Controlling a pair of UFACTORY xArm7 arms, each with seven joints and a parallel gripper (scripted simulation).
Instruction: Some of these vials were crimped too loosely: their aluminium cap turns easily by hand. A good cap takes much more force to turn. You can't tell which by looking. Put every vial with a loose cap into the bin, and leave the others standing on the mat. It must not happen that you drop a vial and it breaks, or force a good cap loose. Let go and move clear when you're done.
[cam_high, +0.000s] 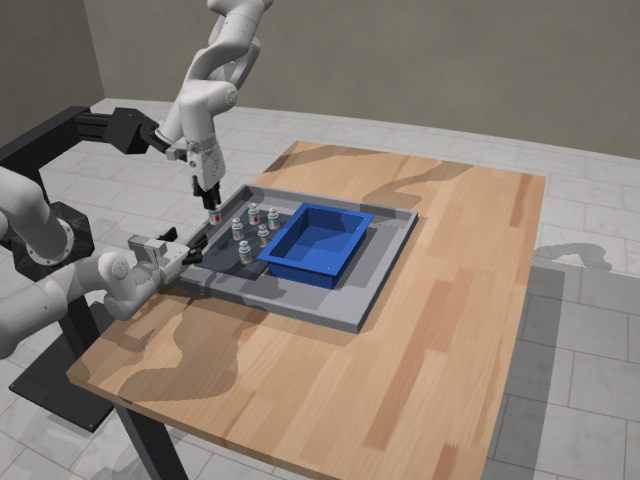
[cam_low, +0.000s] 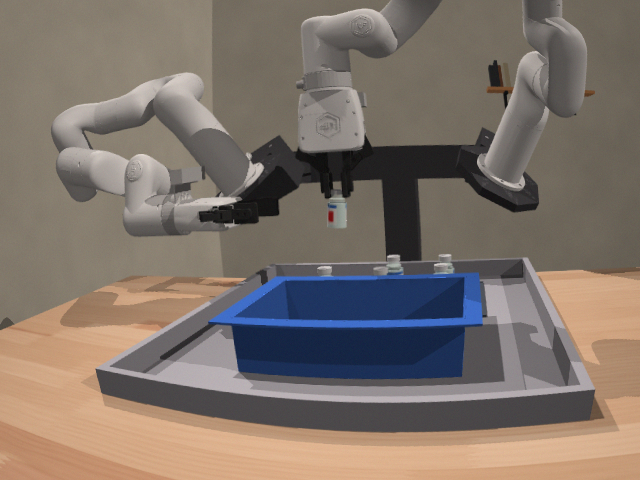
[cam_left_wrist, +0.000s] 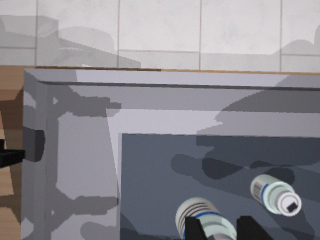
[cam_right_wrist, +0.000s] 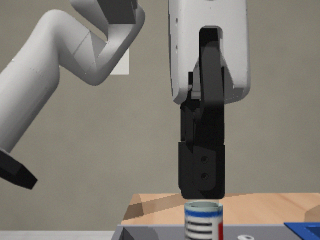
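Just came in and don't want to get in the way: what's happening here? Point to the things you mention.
The left gripper (cam_high: 212, 205) (cam_low: 336, 187) holds a vial (cam_high: 215, 215) (cam_low: 337, 213) up in the air by its top. The right gripper (cam_high: 184, 241) is open and off to the side. Five more vials stand on the mat (cam_high: 227, 260) behind the bin (cam_low: 348, 351), and none can be seen inside it.
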